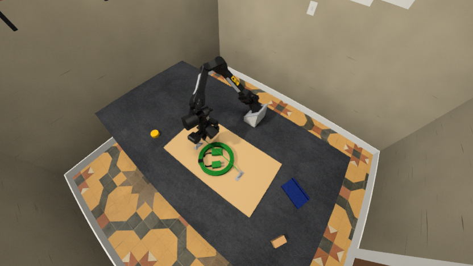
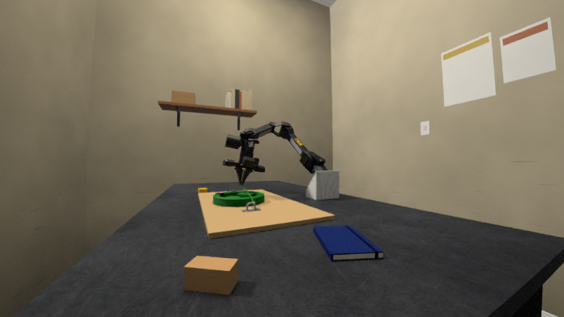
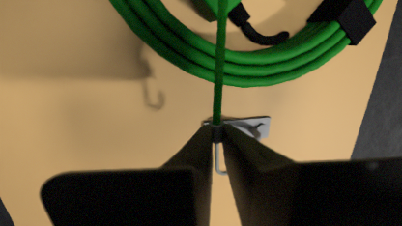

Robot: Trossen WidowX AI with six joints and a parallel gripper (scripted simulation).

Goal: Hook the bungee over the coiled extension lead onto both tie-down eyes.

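The green coiled extension lead (image 1: 216, 161) lies on the tan board (image 1: 251, 188), with two green plugs inside its ring. It also shows in the side view (image 2: 238, 198) and the wrist view (image 3: 251, 63). My gripper (image 3: 215, 131) (image 2: 242, 181) is shut on the metal hook (image 3: 217, 161) of the thin green bungee (image 3: 219, 72). It holds the hook above the far tie-down eye (image 3: 248, 127), a little off the board. The bungee runs taut over the coil to the near eye (image 1: 239, 175), also seen in the side view (image 2: 251, 206). I cannot tell whether the coil's rim lifts.
A yellow puck (image 1: 154, 133) lies left of the board. A blue notebook (image 1: 295, 192) and a tan block (image 1: 278, 241) lie toward the front. The arm's grey pedestal (image 1: 255, 115) stands behind the board.
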